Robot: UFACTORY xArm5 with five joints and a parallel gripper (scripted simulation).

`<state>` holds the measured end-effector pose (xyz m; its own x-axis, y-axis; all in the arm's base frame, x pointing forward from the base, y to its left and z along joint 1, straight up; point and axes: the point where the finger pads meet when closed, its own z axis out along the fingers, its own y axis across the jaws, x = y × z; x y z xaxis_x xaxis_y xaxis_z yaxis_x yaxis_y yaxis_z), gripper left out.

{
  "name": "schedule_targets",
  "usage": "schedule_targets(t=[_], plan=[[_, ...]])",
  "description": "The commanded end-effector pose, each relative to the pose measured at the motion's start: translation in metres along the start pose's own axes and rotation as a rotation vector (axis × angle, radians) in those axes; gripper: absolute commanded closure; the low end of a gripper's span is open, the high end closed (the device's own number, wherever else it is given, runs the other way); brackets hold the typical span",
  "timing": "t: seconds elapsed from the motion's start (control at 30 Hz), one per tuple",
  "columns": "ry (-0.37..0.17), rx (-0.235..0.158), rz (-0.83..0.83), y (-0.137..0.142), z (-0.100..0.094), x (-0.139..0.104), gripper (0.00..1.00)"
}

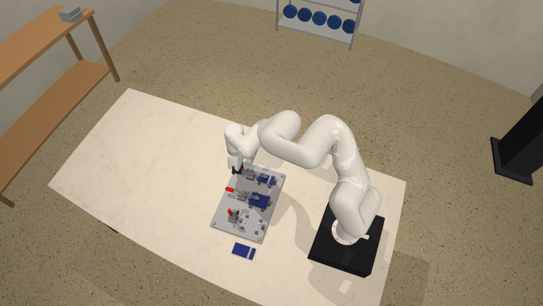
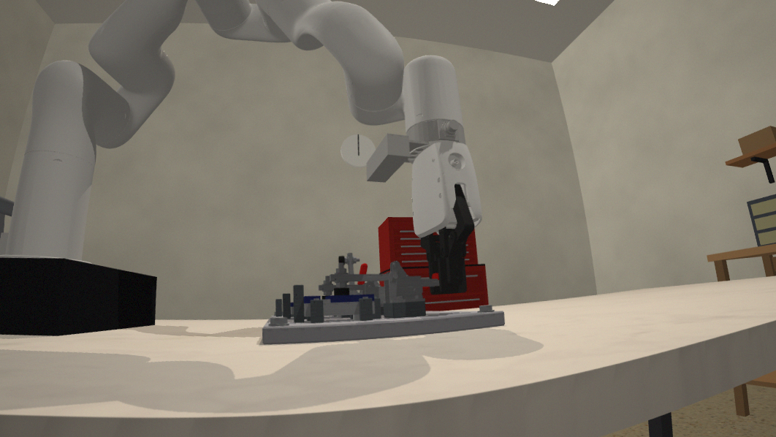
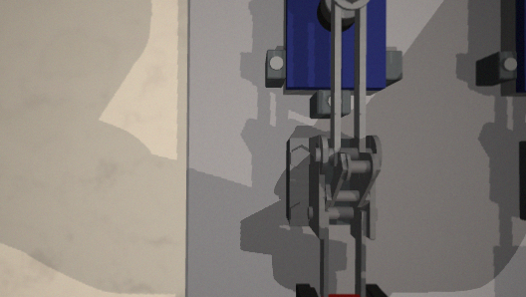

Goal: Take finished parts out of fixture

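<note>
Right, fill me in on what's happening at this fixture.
The gripper is shut on the red handle of the far toggle clamp, whose bar lies across a blue part. The middle clamp is down on its part too. The near clamp stands open with its station vacant, and one slotted part lies flat on the table.

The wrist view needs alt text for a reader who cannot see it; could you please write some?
Looking straight down, the gripper is shut on the red handle of a toggle clamp, whose bar presses on a blue part seated in the grey fixture plate. The pale table lies to the left.
</note>
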<state>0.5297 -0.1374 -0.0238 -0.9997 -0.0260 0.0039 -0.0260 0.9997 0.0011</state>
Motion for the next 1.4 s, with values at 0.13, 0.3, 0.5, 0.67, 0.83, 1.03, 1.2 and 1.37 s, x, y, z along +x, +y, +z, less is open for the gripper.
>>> schedule_targets(t=[0.13, 0.3, 0.5, 0.67, 0.83, 1.03, 1.2, 1.37], plan=[[-0.004, 0.001, 0.000, -0.0005, -0.0018, -0.0015, 1.00], [-0.004, 0.001, 0.000, -0.0005, -0.0018, -0.0015, 1.00], [-0.004, 0.001, 0.000, -0.0005, -0.0019, -0.0015, 1.00], [-0.004, 0.001, 0.000, -0.0005, -0.0019, -0.0015, 1.00], [-0.004, 0.001, 0.000, -0.0005, -0.0023, -0.0014, 1.00], [-0.004, 0.001, 0.000, -0.0005, -0.0032, -0.0010, 1.00], [-0.004, 0.001, 0.000, -0.0005, -0.0040, -0.0007, 1.00], [-0.004, 0.001, 0.000, -0.0005, -0.0057, 0.0000, 1.00]])
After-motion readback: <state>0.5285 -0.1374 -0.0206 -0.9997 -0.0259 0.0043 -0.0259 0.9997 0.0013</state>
